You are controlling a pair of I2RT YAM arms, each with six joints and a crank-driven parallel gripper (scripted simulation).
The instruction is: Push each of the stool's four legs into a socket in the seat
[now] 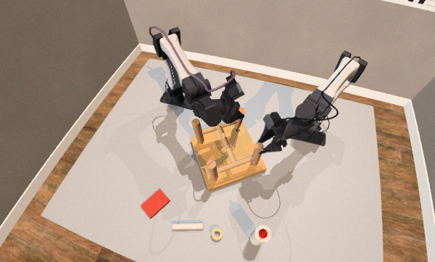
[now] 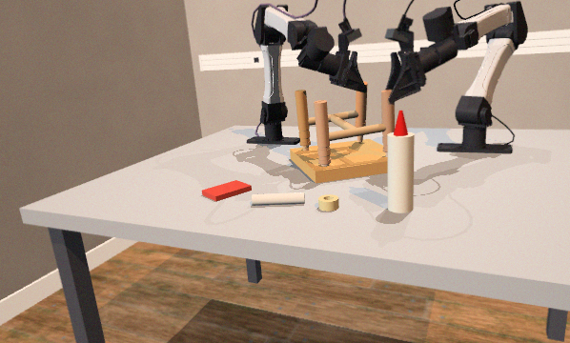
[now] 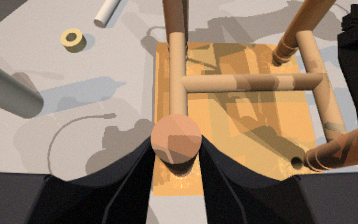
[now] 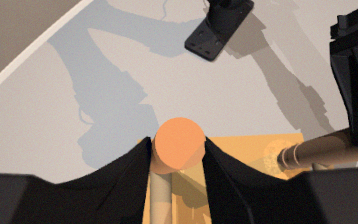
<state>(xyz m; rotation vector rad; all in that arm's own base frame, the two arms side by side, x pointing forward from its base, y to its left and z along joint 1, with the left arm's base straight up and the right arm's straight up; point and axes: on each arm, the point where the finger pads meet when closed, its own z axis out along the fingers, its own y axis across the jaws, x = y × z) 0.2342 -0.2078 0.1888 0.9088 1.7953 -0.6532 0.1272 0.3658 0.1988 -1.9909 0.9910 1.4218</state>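
Observation:
The stool seat (image 1: 222, 154) (image 2: 349, 170) lies upside down, its legs upright and joined by rails. My left gripper (image 1: 260, 147) (image 3: 177, 138) is shut on the top of the front right leg (image 1: 256, 157) (image 2: 386, 111). My right gripper (image 2: 364, 89) (image 4: 176, 139) is shut on the top of the back right leg (image 2: 360, 111) (image 4: 180, 143). In the left wrist view that leg's lower end appears beside an open socket (image 3: 296, 162). The back left leg (image 1: 198, 132) (image 2: 302, 114) and front left leg (image 1: 212, 172) (image 2: 321, 129) are ungripped; narrow bands show near their feet. Exact depths cannot be told.
A red block (image 1: 155, 203) (image 2: 227, 190), a white rod (image 1: 187, 226) (image 2: 277, 198), a yellow ring (image 1: 212, 236) (image 2: 328, 206) and a tall white bottle (image 2: 400, 173) with a red tip stand or lie in front of the stool. Both arms are close together over it.

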